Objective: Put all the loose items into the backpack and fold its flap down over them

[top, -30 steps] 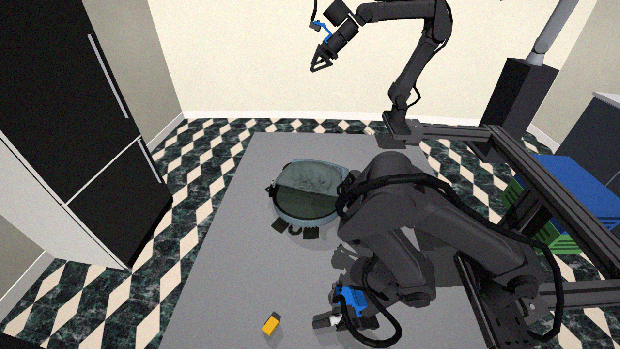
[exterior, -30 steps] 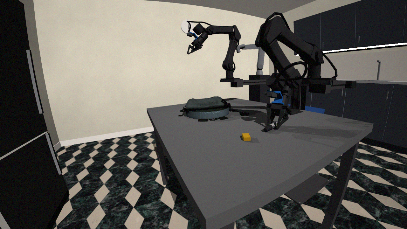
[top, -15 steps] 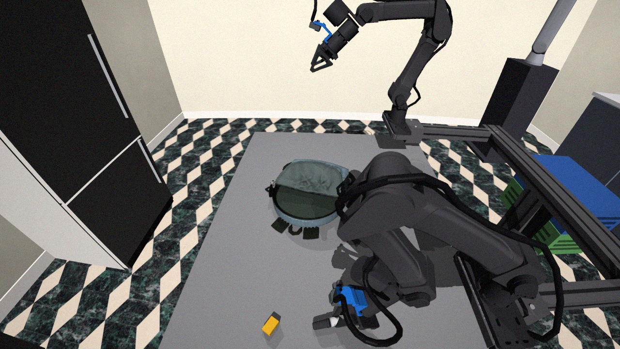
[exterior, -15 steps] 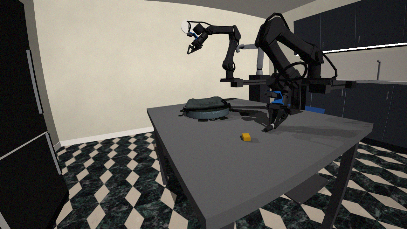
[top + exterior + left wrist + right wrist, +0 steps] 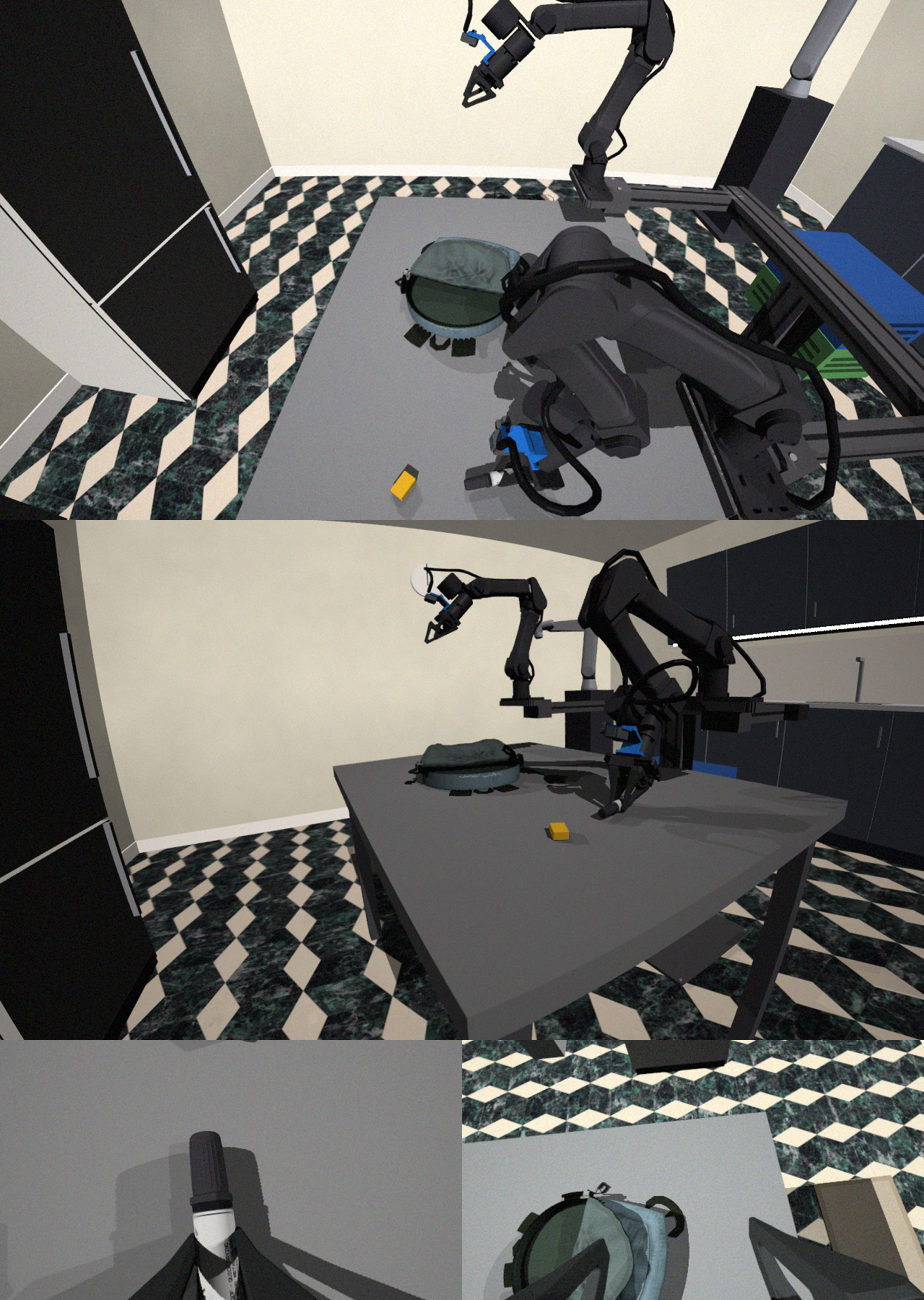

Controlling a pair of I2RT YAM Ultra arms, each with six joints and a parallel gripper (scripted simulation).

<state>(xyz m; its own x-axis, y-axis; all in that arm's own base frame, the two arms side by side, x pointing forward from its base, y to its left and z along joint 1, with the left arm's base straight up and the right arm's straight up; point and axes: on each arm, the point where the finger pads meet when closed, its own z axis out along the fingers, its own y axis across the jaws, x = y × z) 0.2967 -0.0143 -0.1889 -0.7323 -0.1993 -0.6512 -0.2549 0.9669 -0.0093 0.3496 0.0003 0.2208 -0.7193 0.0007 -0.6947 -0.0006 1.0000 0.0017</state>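
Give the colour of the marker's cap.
The cap is very dark grey, nearly black; the left wrist view shows it best.

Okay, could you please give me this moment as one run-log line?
left gripper: closed on marker | right gripper: open | yellow block: on table | backpack flap: folded back

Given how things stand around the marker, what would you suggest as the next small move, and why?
I would probably have the left gripper lift the marker gently off the table: its fingers sit against both sides of the white barrel, the capped end sticks out freely, and the backpack is open to receive it.
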